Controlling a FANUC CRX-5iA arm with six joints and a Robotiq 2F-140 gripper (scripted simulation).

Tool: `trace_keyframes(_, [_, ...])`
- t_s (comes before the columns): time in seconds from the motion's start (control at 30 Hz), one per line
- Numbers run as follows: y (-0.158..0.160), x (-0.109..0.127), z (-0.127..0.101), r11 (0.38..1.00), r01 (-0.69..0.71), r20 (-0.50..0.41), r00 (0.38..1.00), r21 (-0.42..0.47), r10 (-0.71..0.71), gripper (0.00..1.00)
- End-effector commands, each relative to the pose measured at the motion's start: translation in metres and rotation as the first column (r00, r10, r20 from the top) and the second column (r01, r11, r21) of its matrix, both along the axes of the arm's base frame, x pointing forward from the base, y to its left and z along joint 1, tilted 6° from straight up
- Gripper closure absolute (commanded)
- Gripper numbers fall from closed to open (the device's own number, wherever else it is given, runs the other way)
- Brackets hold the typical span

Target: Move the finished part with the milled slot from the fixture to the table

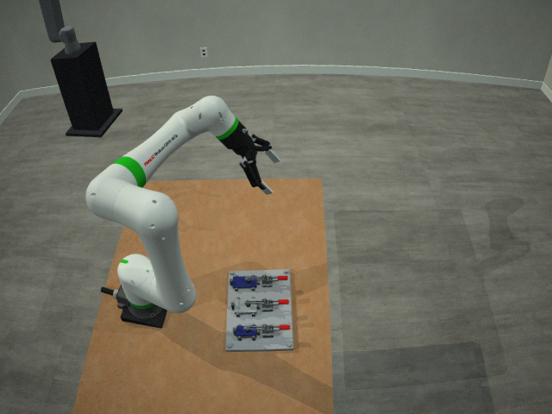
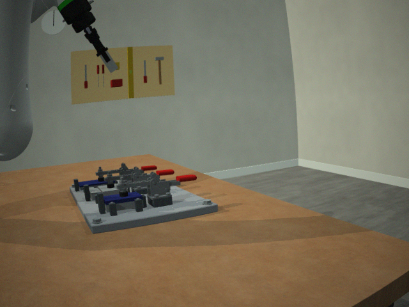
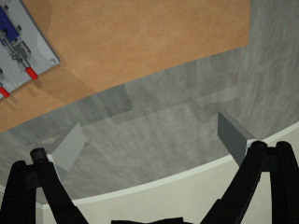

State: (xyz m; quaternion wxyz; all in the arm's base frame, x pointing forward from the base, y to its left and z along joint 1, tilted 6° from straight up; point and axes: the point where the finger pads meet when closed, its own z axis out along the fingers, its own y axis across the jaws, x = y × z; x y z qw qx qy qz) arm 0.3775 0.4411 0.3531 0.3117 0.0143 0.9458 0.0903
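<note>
A grey fixture plate lies on the brown table. It carries three nests in a row, each with a toggle clamp with a red handle. The two outer nests hold blue blanks. The middle nest holds the pale grey finished part; its slot is too small to make out. All three clamps lie down over their parts. My gripper is open and empty, high in the air over the table's far end, far from the fixture.
The arm's base stands on the table left of the fixture. A black pedestal stands on the floor at the far left. A tool board hangs on the wall. The table's right edge runs close beside the fixture.
</note>
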Motion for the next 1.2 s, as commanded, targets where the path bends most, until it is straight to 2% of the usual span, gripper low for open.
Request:
trace_keyframes(0.0, [-0.041, 0.011, -0.004, 0.997, 0.071, -0.05, 0.996, -0.007, -0.071, 0.0])
trace_keyframes(0.07, [-0.057, 0.013, -0.007, 0.995, 0.098, -0.07, 0.993, -0.01, -0.098, 0.0])
trace_keyframes(0.13, [-0.057, 0.013, -0.007, 0.995, 0.098, -0.07, 0.993, -0.01, -0.098, 0.0])
trace_keyframes(0.17, [-0.08, 0.015, -0.01, 0.991, 0.137, -0.1, 0.985, -0.015, -0.137, 0.0])
trace_keyframes(0.63, [-0.183, 0.007, -0.026, 0.952, 0.304, -0.252, 0.919, -0.045, -0.305, 0.0])
trace_keyframes(0.7, [-0.183, 0.007, -0.026, 0.952, 0.304, -0.252, 0.919, -0.045, -0.305, 0.0])
trace_keyframes(0.73, [-0.205, 0.001, -0.029, 0.94, 0.336, -0.287, 0.897, -0.053, -0.337, 0.0])
trace_keyframes(1.17, [-0.288, -0.042, -0.042, 0.886, 0.454, -0.442, 0.78, -0.087, -0.443, 0.0])
